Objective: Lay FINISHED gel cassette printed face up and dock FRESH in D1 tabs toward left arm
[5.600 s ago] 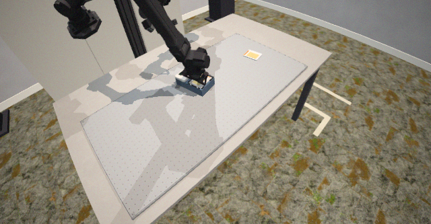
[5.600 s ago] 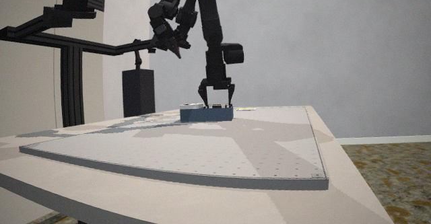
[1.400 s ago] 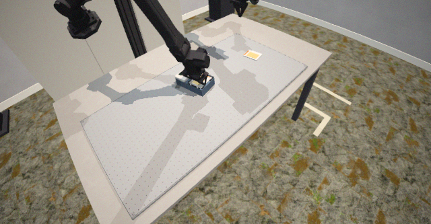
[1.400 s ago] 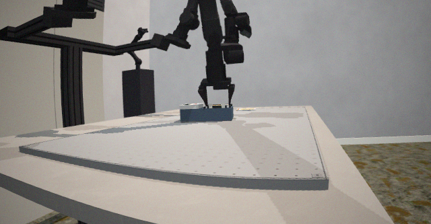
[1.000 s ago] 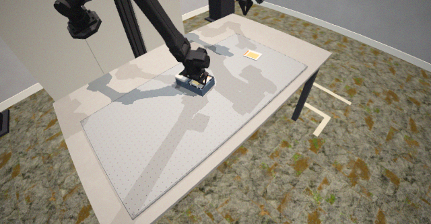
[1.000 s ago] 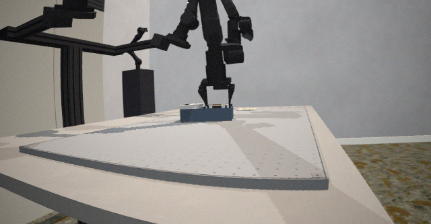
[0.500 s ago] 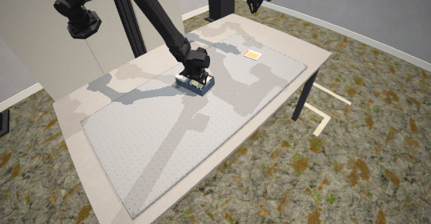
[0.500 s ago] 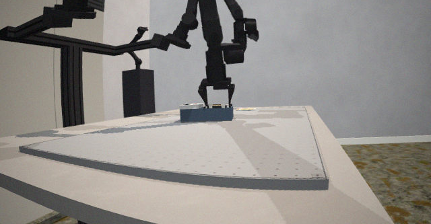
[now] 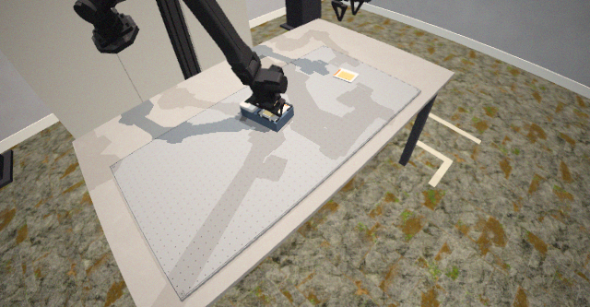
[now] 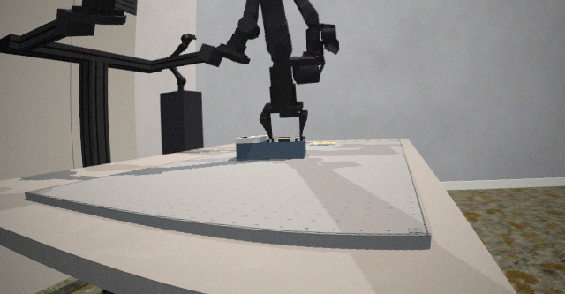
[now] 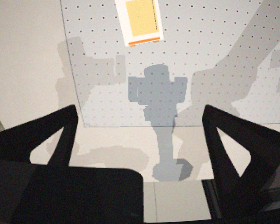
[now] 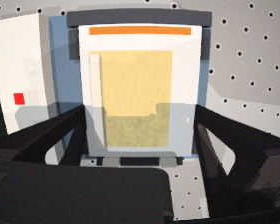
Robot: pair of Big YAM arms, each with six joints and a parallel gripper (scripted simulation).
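One-handed, clamps the right gripper (image 9: 276, 111) (image 10: 287, 139) (image 12: 140, 111) across the white, orange-banded cassette with yellow window (image 9: 268, 114) (image 10: 284, 139) (image 12: 136, 90), inside the blue rectangular dock (image 9: 277, 124) (image 10: 271, 150) (image 12: 61, 60); holds the left gripper (image 9: 348, 17) (image 10: 331, 44) (image 11: 140, 111) aloft, fingers apart; shows another flat, white-and-yellow cassette (image 9: 346, 75) (image 10: 323, 143) (image 11: 141, 17) at two o'clock from the dock, seen from the top

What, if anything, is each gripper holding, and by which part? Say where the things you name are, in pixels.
The right gripper (image 9: 266, 107) (image 10: 286, 139) (image 12: 140, 111) holds the cassette (image 9: 268, 114) (image 10: 284, 139) (image 12: 136, 90) in the dock (image 9: 262, 119) (image 10: 271, 151) (image 12: 66, 75) by its two side edges. The left gripper (image 9: 348, 16) (image 11: 140, 111) is open, holding nothing.
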